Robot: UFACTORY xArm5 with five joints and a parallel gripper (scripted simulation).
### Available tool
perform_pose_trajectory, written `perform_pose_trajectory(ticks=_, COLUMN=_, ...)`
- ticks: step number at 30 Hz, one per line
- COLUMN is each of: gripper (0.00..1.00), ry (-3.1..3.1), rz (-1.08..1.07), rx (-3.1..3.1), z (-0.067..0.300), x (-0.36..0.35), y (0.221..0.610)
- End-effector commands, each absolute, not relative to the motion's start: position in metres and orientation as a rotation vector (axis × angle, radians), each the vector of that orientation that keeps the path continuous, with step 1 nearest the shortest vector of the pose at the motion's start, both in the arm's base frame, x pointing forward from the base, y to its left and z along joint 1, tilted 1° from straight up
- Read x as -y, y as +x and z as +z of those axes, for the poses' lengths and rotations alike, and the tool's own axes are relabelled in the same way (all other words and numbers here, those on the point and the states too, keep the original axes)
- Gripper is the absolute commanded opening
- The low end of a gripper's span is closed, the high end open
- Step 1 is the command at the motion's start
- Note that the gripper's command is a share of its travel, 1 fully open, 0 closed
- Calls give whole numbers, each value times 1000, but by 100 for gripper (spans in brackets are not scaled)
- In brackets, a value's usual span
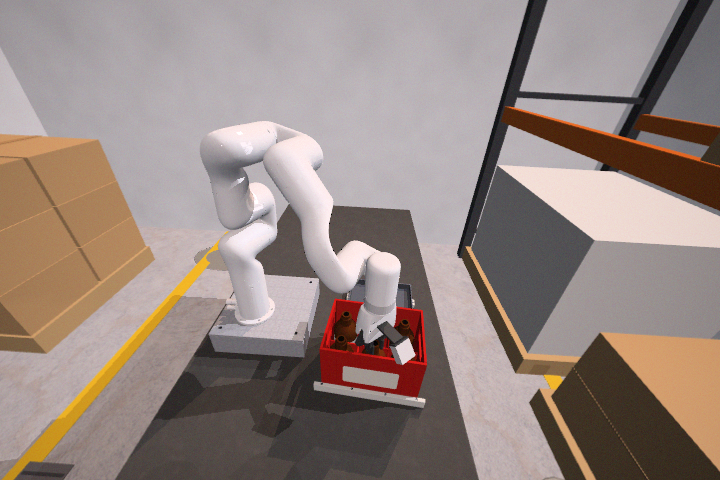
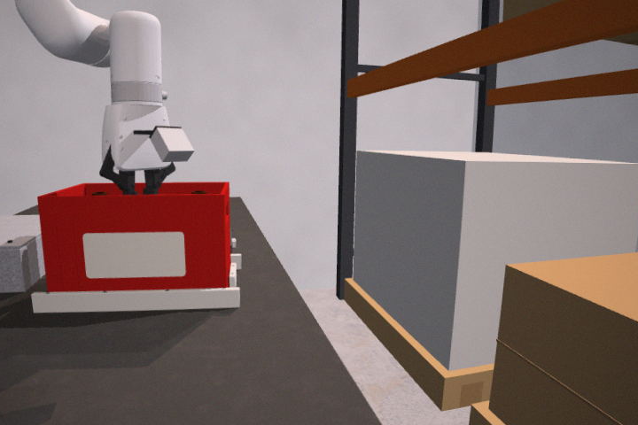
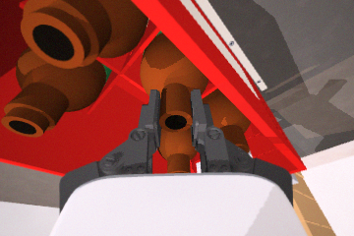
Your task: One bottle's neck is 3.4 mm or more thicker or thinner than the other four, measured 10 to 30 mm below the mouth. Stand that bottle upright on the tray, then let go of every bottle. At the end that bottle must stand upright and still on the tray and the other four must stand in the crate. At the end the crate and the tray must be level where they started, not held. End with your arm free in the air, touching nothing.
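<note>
My gripper [image 1: 370, 344] [image 2: 139, 191] [image 3: 175, 101] points down into the red crate [image 1: 329, 367] [image 2: 58, 240] and is shut on the neck of a brown bottle [image 3: 176, 98], just below its mouth. That bottle is in a cell beside a long crate wall; its base is hidden. Other brown bottles show in the crate: one with a wide mouth [image 3: 88, 29], one at the left [image 3: 52, 100], one [image 3: 177, 148] beyond the held one and one [image 3: 229, 110] to its right. The grey tray [image 1: 405, 296] lies behind the crate, partly hidden by the arm.
A white rail [image 1: 366, 394] [image 2: 134, 301] runs along the crate's front foot. The arm's pale base block [image 1: 259, 339] stands left of the crate. Cartons [image 1: 43, 226], a large pale box [image 1: 542, 271] and a rack post [image 2: 347, 150] stand farther out.
</note>
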State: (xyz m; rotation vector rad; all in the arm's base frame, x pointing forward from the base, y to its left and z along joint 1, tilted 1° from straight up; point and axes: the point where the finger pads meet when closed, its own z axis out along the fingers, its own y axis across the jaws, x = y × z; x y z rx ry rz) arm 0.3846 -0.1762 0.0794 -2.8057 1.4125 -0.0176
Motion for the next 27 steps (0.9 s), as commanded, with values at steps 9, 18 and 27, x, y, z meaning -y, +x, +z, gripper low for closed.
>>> perform_pose_trajectory(ticks=9, gripper=0, ry=-2805, rz=-23, rx=-1412, z=83, x=177, y=385)
perform_pose_trajectory(ticks=18, gripper=0, ry=-2806, rz=-24, rx=-1412, z=88, x=177, y=385)
perform_pose_trajectory(ticks=27, gripper=0, ry=-2806, rz=-24, rx=-1412, z=98, x=178, y=384)
